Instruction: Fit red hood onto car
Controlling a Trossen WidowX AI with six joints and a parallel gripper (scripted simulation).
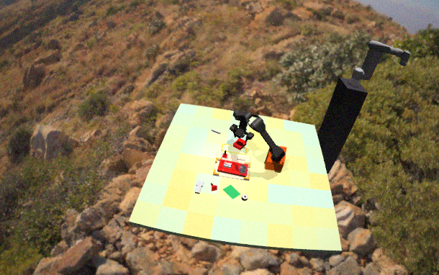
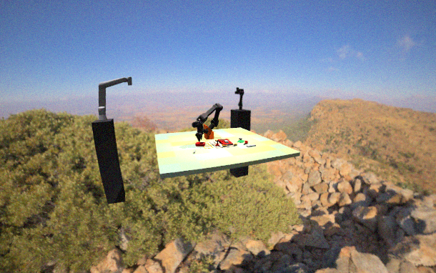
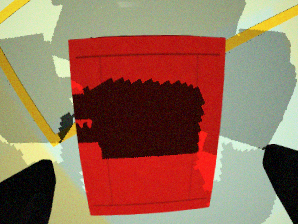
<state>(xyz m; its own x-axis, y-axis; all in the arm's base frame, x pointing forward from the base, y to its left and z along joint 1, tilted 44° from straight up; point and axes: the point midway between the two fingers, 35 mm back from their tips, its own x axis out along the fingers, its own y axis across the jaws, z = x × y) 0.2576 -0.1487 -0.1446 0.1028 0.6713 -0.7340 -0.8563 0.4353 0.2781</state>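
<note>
1. Claw of black metal (image 1: 244, 137) (image 2: 200, 139) (image 3: 159, 165) is hovering above the red flat-roofed hood (image 1: 240, 144) (image 2: 200, 144) (image 3: 155, 182), its two dark fingers spreading wide and gripping nothing, probably so that they can pass down either side of the shell.

2. The hood is resting on the pale patchwork counter (image 1: 302, 224) (image 2: 229, 162), roof upward, near a thin yellow outline (image 1: 234, 145) (image 3: 27, 95); lying this way, it is presenting its sides for a pinch and should need no flipping.

3. Beside it, the red car chassis (image 1: 232, 168) (image 2: 225, 142) is sitting in its pale jig with yellow corners (image 1: 232, 176), which is presumably keeping the body steady for the fitting. Pegs are proving too small to make out.

4. Green flat piece (image 1: 231, 191) (image 2: 241, 141) and small black-and-white wheel (image 1: 245, 197) are lying beyond the chassis, seemingly out of the hood's way.

5. Lowering squarely and closing on the hood is looking like the next move; an off-centre descent could be nudging the shell askew.
</note>
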